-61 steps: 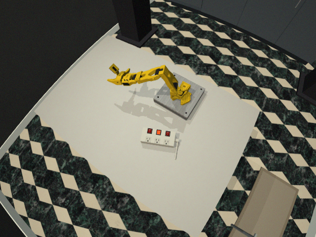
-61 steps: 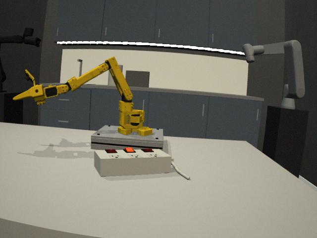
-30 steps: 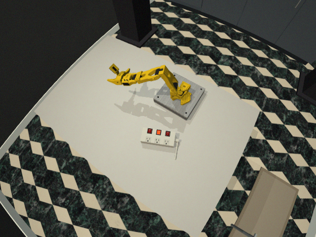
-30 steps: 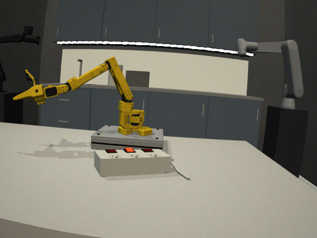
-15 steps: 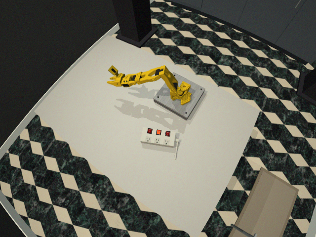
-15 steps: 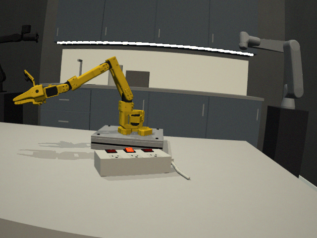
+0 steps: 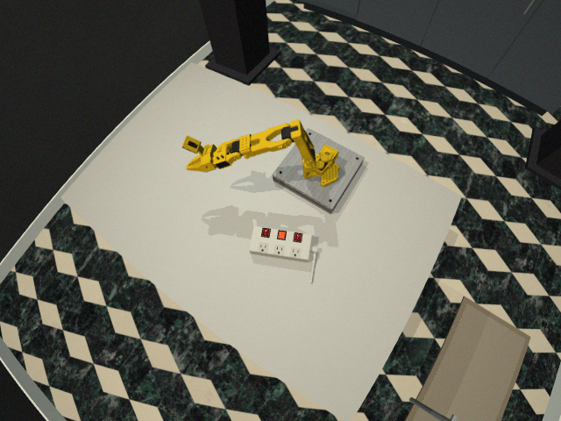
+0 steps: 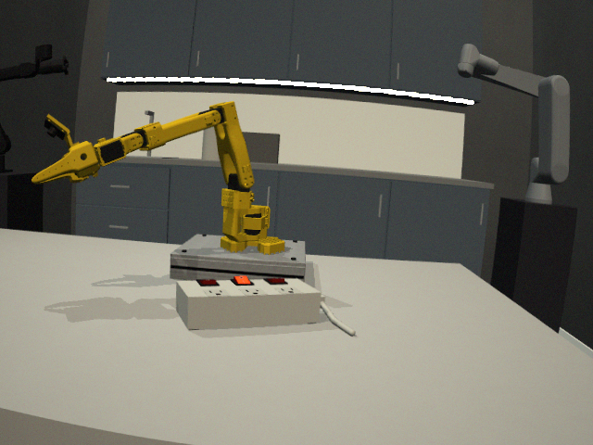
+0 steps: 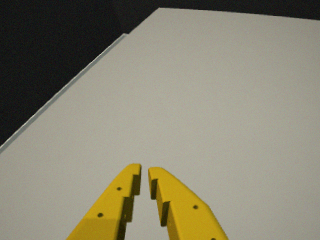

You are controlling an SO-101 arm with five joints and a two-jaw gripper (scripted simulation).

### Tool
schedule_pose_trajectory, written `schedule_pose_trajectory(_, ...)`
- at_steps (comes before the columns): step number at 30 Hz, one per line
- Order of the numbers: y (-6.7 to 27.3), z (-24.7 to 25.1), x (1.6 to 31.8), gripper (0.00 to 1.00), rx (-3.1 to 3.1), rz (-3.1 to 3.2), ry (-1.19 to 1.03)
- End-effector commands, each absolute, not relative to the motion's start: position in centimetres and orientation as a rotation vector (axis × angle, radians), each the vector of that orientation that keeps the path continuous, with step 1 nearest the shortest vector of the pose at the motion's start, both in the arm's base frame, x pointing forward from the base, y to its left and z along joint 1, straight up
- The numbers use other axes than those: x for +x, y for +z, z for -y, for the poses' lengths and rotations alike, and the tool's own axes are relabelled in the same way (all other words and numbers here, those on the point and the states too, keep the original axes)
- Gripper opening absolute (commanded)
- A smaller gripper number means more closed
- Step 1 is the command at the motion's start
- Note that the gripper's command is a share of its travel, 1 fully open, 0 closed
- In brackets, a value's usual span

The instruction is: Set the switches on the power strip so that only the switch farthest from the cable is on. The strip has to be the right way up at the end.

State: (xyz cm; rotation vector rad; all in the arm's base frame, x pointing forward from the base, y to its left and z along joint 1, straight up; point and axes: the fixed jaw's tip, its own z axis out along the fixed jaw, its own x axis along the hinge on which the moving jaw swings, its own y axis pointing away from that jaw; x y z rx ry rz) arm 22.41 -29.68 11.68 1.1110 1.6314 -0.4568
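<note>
Gripper (image 7: 191, 167) first, at the far left of our top view: we see the yellow arm (image 7: 265, 139) stretched out from its grey base plate (image 7: 349, 190), and the jaws are pressed together with nothing between them. In our wrist view the two fingertips almost meet, a thin slit between them, over bare table (image 9: 225, 100). In our exterior view the gripper (image 8: 35, 180) hangs high above the table surface, pointing left and slightly down.

Moving right, we find the power strip (image 7: 280, 246) lying on the table in front of the base plate, well apart from the gripper, sockets and switches facing up. Of its three switches, the left switch (image 7: 265, 232) looks dark red, the middle switch (image 7: 281, 235) glows bright orange-red, and the right switch (image 7: 297, 237) is dark red. The cable (image 7: 313, 265) leaves the strip's right end and runs toward the table's near side.
</note>
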Motion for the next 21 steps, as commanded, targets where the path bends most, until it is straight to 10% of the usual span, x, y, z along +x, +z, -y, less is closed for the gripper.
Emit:
schedule_pose_trajectory(1,13.6,26.4,25.0,0.00,1.000,-1.743,-0.403)
schedule_pose_trajectory(21,17.5,7.2,27.8,0.00,0.314,-2.265,-0.149)
